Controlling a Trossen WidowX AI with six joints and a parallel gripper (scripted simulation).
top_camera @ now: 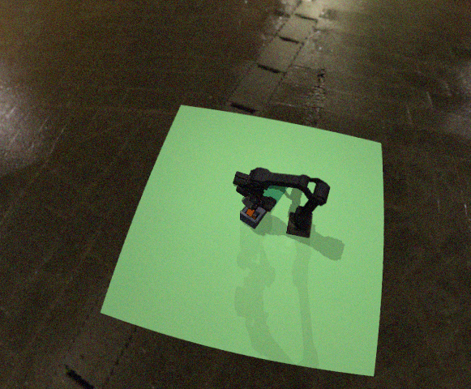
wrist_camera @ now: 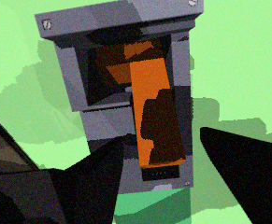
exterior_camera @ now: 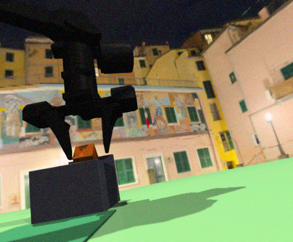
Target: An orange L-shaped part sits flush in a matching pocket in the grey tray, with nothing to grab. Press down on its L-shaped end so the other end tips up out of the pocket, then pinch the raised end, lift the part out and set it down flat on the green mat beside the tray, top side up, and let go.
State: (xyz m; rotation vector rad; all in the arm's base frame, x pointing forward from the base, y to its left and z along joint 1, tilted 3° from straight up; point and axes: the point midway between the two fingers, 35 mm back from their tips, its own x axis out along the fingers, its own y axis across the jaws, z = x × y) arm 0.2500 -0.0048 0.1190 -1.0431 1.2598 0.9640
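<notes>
Open black hand (top_camera: 257, 209) (exterior_camera: 88, 155) (wrist_camera: 161, 137) around the raised end of an orange part (top_camera: 250, 212) (exterior_camera: 85, 153) (wrist_camera: 151, 84) in a grey tray (top_camera: 250, 223) (exterior_camera: 66, 192) (wrist_camera: 70, 84).
Below the hand, the L-shaped end sits low in the tray's pocket; the other end tips up above the rim, between the fingers, which stand apart with a gap seen in the wrist view. Beside the tray, a darker green mat (top_camera: 274, 193) (exterior_camera: 99, 221) (wrist_camera: 145, 211) lies on the light green tabletop (top_camera: 185, 251) (exterior_camera: 258, 203) (wrist_camera: 238, 56).

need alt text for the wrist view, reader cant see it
Looking down, an orange L-shaped part has its straight end tipped up out of the pocket in a grey tray. The open claw's two dark fingers stand on either side, with green below.
</notes>
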